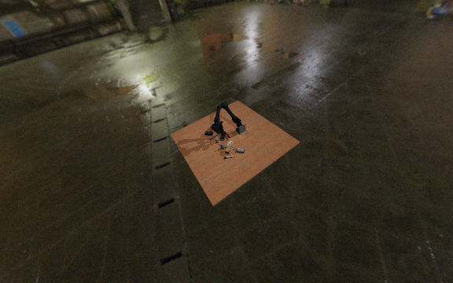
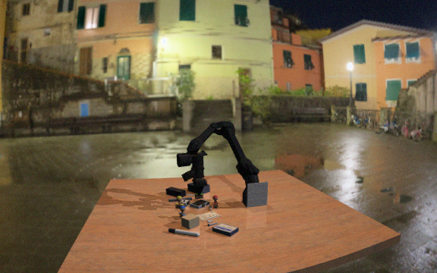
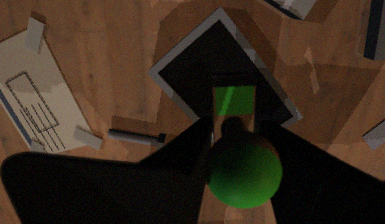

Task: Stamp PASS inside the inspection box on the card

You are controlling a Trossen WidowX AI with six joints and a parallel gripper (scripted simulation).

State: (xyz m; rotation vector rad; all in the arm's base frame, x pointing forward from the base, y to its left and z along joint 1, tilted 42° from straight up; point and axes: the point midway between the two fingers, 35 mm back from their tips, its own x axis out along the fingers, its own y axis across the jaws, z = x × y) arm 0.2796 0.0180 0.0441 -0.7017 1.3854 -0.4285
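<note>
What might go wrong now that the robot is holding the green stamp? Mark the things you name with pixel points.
The gripper (image 3: 235, 127) has the green stamp (image 3: 244, 172) over a corner of the ink pad (image 3: 154, 73), near its frame, so it might ink only partly if pressed down there.

The box on the card (image 3: 57, 122) is small and, in the wrist view, turned at a slant to the stamp, so the print could cross its lines.

Other stamps, like the red one (image 2: 215, 202), stand nearby and might get knocked over.
</note>
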